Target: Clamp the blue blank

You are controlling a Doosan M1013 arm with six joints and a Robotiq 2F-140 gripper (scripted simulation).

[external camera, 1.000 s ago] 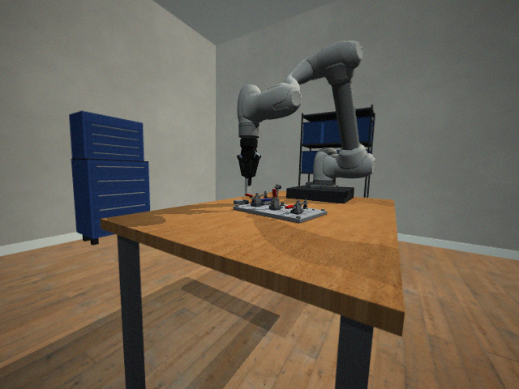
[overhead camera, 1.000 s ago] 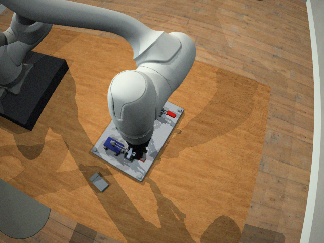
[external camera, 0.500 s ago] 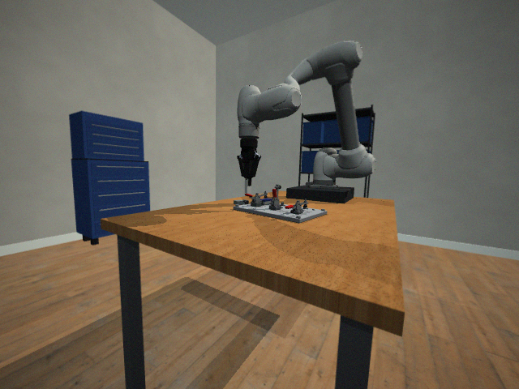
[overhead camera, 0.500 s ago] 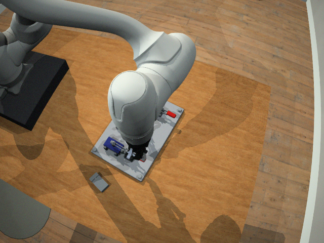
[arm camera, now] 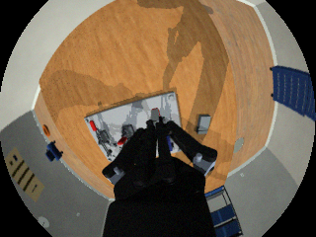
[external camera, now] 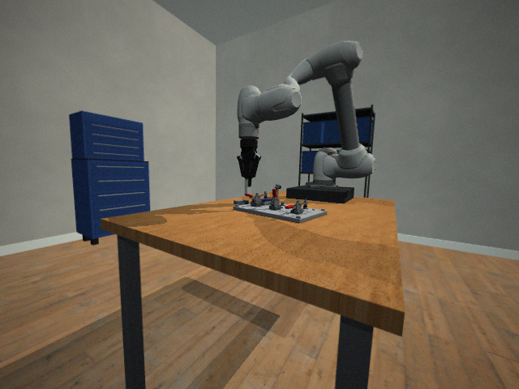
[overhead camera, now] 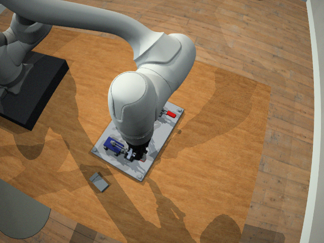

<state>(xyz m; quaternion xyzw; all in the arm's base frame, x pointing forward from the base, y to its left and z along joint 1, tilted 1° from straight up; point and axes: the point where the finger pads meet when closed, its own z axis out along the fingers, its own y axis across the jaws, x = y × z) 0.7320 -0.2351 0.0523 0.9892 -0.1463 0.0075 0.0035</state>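
The blue blank lies in the nest at the near-left end of the grey fixture plate, with the clamp bar lying across it. My gripper is shut and empty, hanging well above that clamp's red handle, as the side view shows. The handle is mostly hidden under my wrist in the overhead view. The grey finished part with its milled slot lies flat on the table, off the plate's near-left corner; it also shows in the wrist view.
Another clamp with a red handle sits at the plate's far end, and one stands upright in the middle. The arm's black base stands at the table's left. A blue tool cabinet stands beyond the table.
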